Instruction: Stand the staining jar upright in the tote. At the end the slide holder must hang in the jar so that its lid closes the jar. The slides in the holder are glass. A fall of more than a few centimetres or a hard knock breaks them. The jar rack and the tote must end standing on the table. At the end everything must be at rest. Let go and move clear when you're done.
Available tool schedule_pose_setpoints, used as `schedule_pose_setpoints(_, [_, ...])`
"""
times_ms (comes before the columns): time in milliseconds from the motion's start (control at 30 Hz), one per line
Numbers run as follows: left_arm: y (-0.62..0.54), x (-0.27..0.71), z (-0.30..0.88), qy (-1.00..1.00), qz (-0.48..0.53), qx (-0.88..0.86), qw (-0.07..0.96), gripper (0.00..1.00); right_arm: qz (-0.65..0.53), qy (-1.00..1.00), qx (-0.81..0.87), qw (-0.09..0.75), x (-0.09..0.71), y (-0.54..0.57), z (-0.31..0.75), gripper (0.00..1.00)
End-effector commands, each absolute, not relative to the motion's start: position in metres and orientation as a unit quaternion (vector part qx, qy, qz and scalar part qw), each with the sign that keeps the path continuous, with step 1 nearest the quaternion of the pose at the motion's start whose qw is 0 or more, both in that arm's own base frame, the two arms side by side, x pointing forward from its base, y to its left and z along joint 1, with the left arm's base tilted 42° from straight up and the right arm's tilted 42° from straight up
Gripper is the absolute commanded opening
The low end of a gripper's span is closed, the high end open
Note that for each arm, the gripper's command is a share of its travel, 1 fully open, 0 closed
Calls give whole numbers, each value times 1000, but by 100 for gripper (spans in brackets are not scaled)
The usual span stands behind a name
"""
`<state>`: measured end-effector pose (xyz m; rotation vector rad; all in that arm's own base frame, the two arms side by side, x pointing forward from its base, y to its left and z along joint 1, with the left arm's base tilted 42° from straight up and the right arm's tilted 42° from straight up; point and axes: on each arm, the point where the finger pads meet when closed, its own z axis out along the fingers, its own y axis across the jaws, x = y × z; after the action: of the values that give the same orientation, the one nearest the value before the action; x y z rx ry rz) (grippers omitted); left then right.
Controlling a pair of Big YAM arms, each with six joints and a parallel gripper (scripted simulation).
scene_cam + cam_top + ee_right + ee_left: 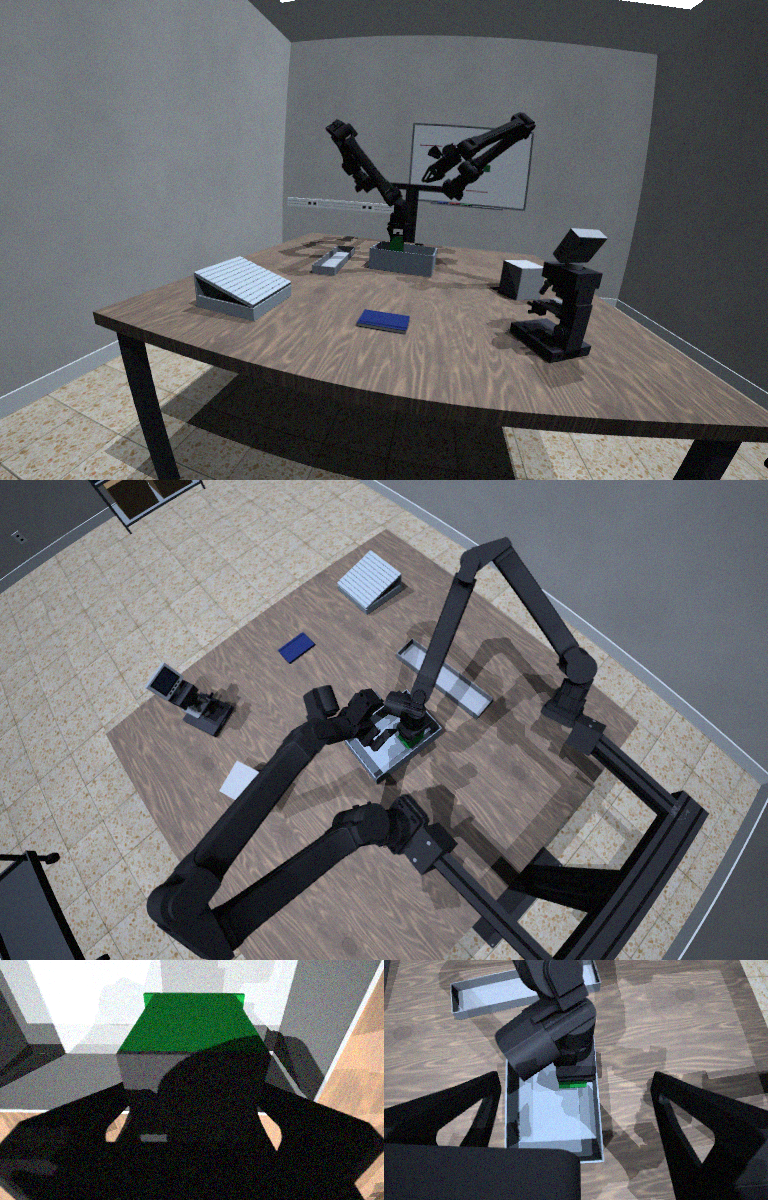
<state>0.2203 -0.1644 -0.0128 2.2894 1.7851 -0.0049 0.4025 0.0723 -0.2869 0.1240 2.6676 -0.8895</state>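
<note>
The grey tote [365, 761] [402, 263] [599, 1125] stands on the table. My right gripper [411, 729] [193, 1079] points down over it, shut on the green staining jar [412, 742] [396, 243] [572, 1085] [192, 1025]. The jar looks upright, partly above the tote rim in the exterior view; whether its base touches the tote floor is hidden. A grey part shows at its near end between the fingers. I cannot make out the slide holder. My left gripper [376, 739] [428, 176] is open and empty, high above the tote.
A long shallow grey tray [447, 678] [333, 260] [491, 996], perhaps the jar rack, lies beside the tote. A ridged sloping box [369, 580] [243, 283], a blue pad [296, 647] [384, 320], a microscope [208, 717] [574, 305] and a white-topped box [238, 779] [518, 280] stand farther off.
</note>
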Motion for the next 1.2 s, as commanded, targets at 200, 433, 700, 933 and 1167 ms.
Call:
schedule_pose_setpoints(200, [-172,229,-6,609,1,782,132,100,-302,935,41,181,416,83,-281,56])
schedule_pose_setpoints(433, [-172,229,-6,609,1,782,132,100,-309,935,46,168,412,61,-283,56])
schedule_pose_setpoints(700, [-172,229,-6,609,1,782,132,100,-308,935,49,170,413,62,-282,56])
schedule_pose_setpoints(933, [-172,229,-6,609,1,782,132,100,-306,935,41,174,414,71,-282,56])
schedule_pose_setpoints(1167, [-172,229,-6,609,1,782,132,100,-311,935,39,166,413,70,-286,56])
